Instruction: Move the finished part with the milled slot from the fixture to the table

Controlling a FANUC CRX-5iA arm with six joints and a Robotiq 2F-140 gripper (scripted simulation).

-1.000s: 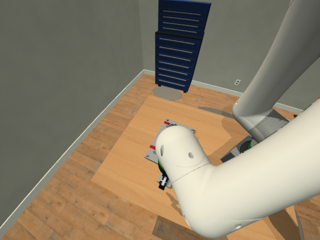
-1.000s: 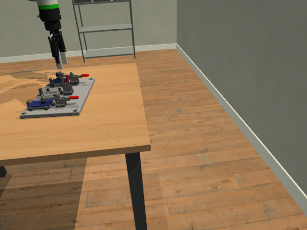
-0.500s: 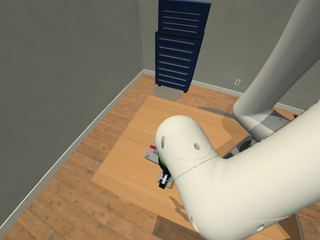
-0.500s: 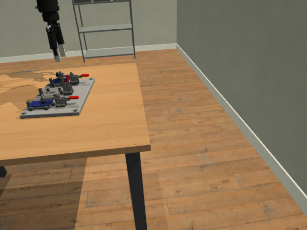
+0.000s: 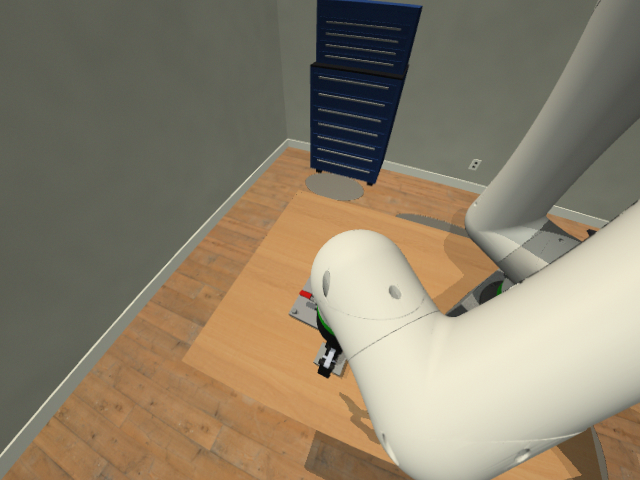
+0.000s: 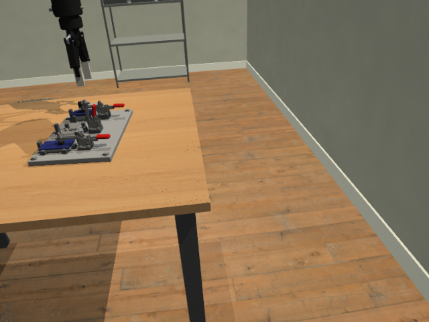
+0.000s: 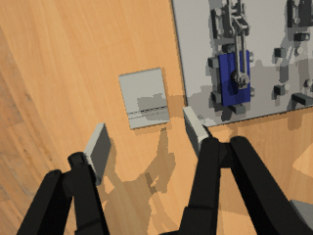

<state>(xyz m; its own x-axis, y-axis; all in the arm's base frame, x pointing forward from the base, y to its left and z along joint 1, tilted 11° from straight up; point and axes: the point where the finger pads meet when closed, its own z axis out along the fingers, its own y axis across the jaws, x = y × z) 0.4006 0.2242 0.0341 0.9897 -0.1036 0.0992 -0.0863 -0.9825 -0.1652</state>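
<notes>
While your gripper (image 5: 327,365) (image 6: 85,81) (image 7: 146,126) hangs above the table (image 5: 248,320) (image 6: 145,187) (image 7: 73,44), its fingers stand spread with nothing between them. You have the slotted part (image 5: 338,367) (image 7: 143,93) lying flat on the wood, just beside the fixture (image 5: 301,316) (image 6: 116,138) (image 7: 198,59). You can see two blue blanks (image 6: 57,144) (image 7: 229,88) in the fixture, their clamps' red handles lying low, while the middle clamp's handle (image 6: 94,110) stands upright.

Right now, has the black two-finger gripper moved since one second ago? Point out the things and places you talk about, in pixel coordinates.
Yes, upward: the gripper (image 5: 328,361) (image 6: 84,80) (image 7: 146,126) rose, its tips from below the left foot of the grey metal shelf rack (image 6: 147,39) to about level.
</notes>
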